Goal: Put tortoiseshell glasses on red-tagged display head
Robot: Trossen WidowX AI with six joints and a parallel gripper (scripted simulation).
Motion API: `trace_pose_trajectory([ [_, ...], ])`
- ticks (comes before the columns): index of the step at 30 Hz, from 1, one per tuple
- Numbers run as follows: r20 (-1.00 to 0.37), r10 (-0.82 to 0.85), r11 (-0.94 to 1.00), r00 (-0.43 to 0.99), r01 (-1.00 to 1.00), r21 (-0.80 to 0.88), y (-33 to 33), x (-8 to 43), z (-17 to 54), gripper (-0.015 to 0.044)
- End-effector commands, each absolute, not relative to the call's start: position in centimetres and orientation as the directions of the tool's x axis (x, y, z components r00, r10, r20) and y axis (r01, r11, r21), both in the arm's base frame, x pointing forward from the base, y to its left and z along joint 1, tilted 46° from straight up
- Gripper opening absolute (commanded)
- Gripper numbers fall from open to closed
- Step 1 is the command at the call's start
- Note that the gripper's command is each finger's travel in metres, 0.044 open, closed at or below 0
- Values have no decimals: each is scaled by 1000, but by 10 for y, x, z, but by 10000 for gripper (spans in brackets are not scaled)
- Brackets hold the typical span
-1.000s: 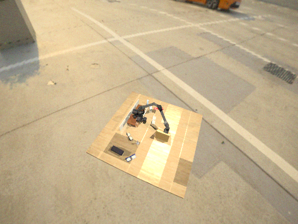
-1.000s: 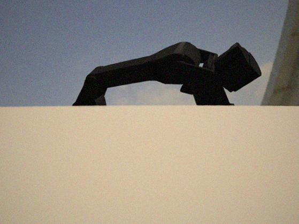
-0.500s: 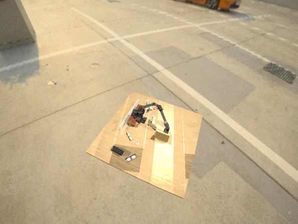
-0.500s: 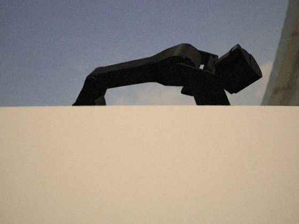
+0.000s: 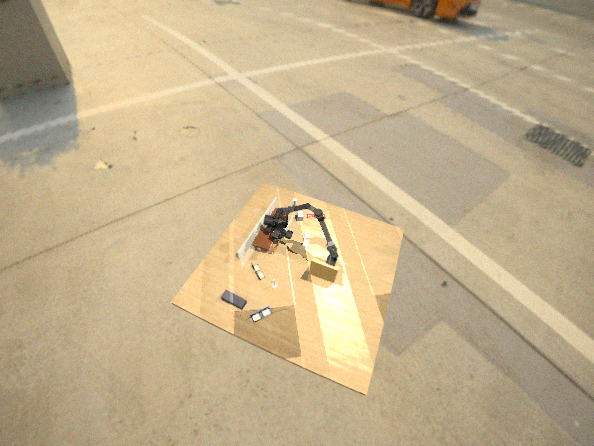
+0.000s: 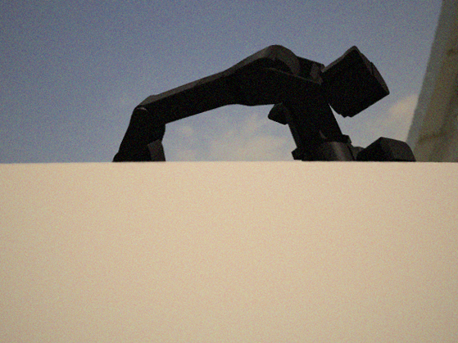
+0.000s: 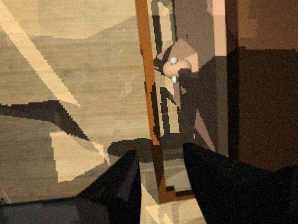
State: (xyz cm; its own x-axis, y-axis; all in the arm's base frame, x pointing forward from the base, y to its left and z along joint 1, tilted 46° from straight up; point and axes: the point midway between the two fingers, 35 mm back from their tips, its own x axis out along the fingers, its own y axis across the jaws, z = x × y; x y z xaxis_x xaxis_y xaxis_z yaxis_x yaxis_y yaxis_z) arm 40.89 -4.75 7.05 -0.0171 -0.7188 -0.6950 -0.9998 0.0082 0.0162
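The tortoiseshell glasses [image 7: 148,90] show in the wrist view as an orange-brown frame edge running from the top down between my fingertips, with a corner at the bottom. Two pale nose pads sit beside the pink nose of a display head [image 7: 181,68], just right of the frame; whether they rest on it I cannot tell. My gripper [image 7: 160,155] is slightly open, its black fingers apart on either side of the frame. In the top view the gripper [image 5: 332,261] is over the tan box. The exterior view hides the fingers behind a beige surface. The red tag, ears and other head cannot be made out.
A tan box [image 5: 324,270] stands below the gripper in the top view. Blue glasses [image 5: 260,314], a dark case [image 5: 233,299] and dark-framed glasses [image 5: 258,271] lie on the wooden board [image 5: 345,345]. Red-outlined glasses [image 5: 315,216] are by the arm. A pale panel [image 5: 248,243] stands behind the base.
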Motion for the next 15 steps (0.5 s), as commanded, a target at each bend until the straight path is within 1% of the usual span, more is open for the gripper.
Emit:
trace_pose_trajectory([
  [1,-697,-717,21,-27,-1000,18,-48,401,73,107],
  [6,-697,-717,21,-29,-1000,20,-44,373,76,107],
  [15,-697,-716,21,-30,-1000,21,-36,352,84,107],
])
